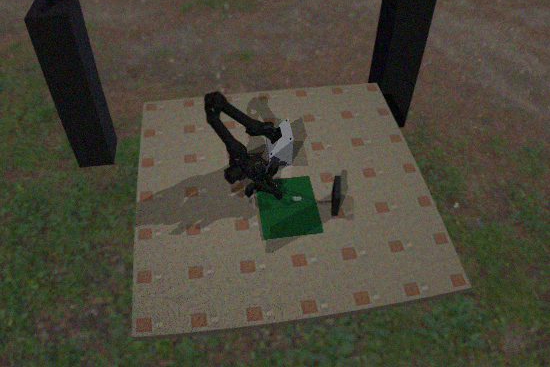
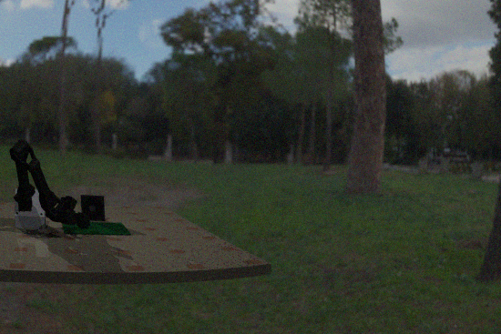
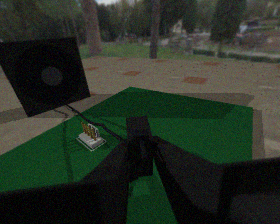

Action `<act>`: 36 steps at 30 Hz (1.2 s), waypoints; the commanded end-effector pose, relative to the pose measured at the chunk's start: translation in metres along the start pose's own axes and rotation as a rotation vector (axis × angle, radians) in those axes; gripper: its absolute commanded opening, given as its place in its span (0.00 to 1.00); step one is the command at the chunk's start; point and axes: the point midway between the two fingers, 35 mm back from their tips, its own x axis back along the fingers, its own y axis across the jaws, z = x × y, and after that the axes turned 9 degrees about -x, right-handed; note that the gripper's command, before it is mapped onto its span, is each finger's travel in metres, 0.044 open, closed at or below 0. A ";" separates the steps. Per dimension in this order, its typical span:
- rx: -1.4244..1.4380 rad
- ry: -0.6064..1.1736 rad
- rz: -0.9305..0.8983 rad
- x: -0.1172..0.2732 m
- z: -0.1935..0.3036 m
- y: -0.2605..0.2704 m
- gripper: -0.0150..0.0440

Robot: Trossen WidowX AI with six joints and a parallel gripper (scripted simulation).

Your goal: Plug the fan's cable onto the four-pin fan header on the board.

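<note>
My gripper (image 1: 279, 195) (image 2: 84, 222) (image 3: 139, 142) is shut on the black plug (image 3: 138, 126), over the green board (image 1: 292, 223) (image 2: 111, 229) (image 3: 200, 142). The white four-pin header (image 1: 297, 198) (image 3: 91, 141) stands on the board with its pins bare, left of the plug in the wrist view; plug and header are apart. The black cable (image 3: 102, 125) runs from the plug behind the header to the fan (image 1: 336, 196) (image 2: 93, 207) (image 3: 49, 75), a black square upright beside the board. The plug's underside and its height over the board are hard to tell.
A light grey box (image 1: 284, 151) (image 2: 30, 216) stands by the arm's base, behind the board. Two dark pillars (image 1: 72, 82) (image 1: 407, 37) with small black arms on top stand beyond the table (image 1: 225, 297) (image 2: 205, 257).
</note>
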 end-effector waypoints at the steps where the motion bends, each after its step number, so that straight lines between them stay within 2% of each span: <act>1: 0.005 -0.006 -0.003 -0.001 0.002 0.000 0.25; 36: 0.000 0.000 -0.001 -0.003 0.012 -0.002 0.25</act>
